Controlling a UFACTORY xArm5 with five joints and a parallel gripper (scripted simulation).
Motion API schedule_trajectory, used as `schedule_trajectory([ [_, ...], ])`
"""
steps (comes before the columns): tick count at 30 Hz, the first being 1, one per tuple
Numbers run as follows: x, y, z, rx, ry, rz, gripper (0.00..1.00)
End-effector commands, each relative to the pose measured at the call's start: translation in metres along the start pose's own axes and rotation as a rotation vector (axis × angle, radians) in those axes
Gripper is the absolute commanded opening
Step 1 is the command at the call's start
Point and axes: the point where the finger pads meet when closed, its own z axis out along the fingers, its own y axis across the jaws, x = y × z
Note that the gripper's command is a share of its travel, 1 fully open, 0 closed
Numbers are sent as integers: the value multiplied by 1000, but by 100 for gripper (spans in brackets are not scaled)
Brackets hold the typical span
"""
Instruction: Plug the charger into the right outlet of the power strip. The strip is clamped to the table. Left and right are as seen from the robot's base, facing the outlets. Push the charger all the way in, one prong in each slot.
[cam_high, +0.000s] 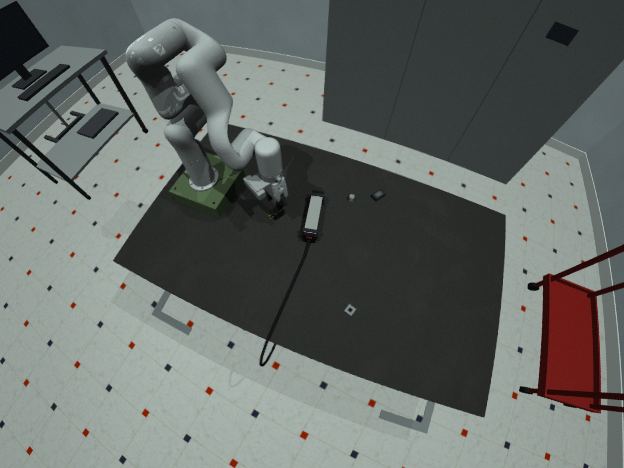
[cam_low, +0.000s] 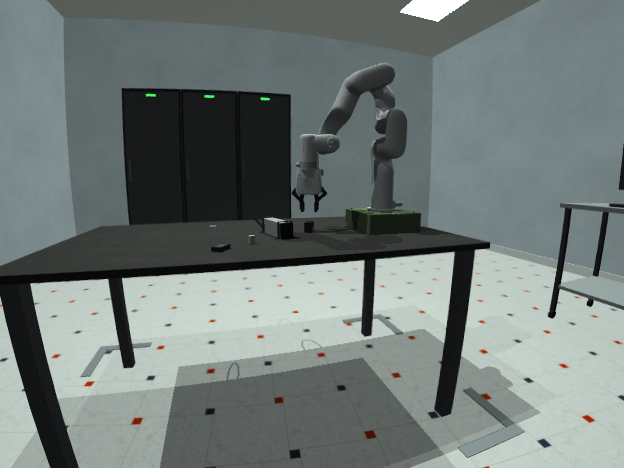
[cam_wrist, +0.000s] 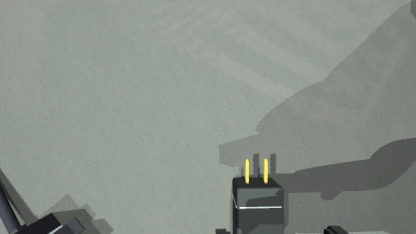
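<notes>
The black charger (cam_high: 275, 214) (cam_low: 308, 226) (cam_wrist: 257, 203) stands on the dark table (cam_high: 403, 282) (cam_low: 151, 246) with its two yellow prongs pointing up in the wrist view. The power strip (cam_high: 313, 211) (cam_low: 277, 227) (cam_wrist: 50, 225), white-topped with black ends, lies just beside the charger, on the side away from the robot base. My gripper (cam_high: 277, 203) (cam_low: 308, 207) hangs straight above the charger with a clear gap to it. Its fingers are open and hold nothing; only their tips show at the bottom edge of the wrist view.
The strip's black cable (cam_high: 287, 297) runs across the table and over its front edge. A small white cylinder (cam_high: 351, 197) (cam_low: 250, 239) and a small black block (cam_high: 378, 194) (cam_low: 220, 247) lie beyond the strip. The green robot base (cam_high: 201, 193) (cam_low: 383, 221) stands close behind the charger.
</notes>
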Motion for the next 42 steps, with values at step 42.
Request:
schedule_trajectory([
  [42, -3, -1, 62, 2, -1, 0, 53],
])
